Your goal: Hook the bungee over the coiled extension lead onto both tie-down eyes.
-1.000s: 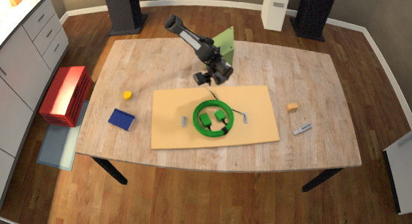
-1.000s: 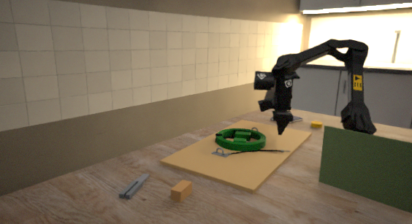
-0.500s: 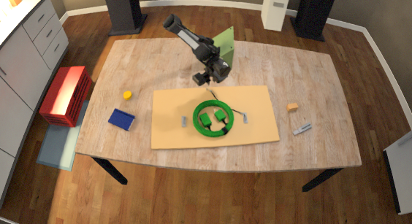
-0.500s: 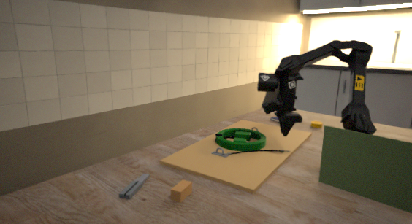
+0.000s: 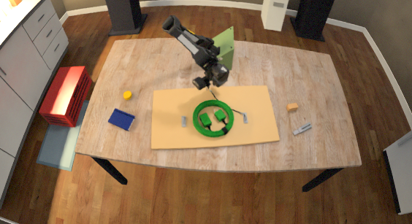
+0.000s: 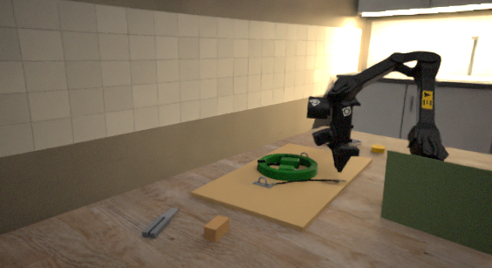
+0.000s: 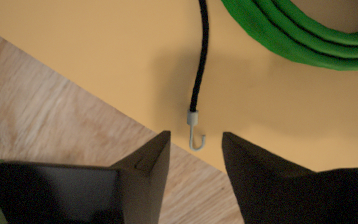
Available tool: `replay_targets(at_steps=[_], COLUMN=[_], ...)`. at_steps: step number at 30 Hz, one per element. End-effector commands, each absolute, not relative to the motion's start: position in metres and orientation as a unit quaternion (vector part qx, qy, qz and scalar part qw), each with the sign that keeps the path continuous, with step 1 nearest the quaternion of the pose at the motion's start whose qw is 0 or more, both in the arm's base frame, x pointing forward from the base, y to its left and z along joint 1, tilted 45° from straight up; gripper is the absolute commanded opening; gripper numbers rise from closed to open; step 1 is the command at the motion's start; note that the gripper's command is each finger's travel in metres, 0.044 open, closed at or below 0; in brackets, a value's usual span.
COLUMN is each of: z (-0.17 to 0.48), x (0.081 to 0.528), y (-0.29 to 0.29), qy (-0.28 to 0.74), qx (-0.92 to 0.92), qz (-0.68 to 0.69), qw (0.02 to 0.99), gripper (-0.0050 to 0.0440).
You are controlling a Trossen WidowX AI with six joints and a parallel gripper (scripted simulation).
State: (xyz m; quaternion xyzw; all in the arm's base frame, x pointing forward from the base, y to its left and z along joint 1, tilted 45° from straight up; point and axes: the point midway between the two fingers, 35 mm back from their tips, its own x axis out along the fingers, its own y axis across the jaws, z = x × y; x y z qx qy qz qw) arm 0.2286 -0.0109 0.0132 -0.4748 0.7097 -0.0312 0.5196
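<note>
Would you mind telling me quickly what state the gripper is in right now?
Gripper: open, holding nothing; the bungee's free hook lies on the board between its fingertips, ungrasped.
</note>
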Motion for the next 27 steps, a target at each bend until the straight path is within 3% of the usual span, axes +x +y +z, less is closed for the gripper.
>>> replay_targets(at_steps=[1, 24, 25, 27], z=[0.007, -0.01, -0.01, -0.01], x=[0.229, 0.23, 0.23, 0.23], y=[-0.017, -0.037, -0.036, -0.036], qy=[0.708, 0.705, 0.705, 0.705], qx=[-0.477, -0.477, -0.475, -0.475], qz=[-0.031, -0.033, -0.033, -0.033], qw=[0.519, 0.524, 0.526, 0.526], gripper=[0.015, 0.015, 0.0126, 0.0126])
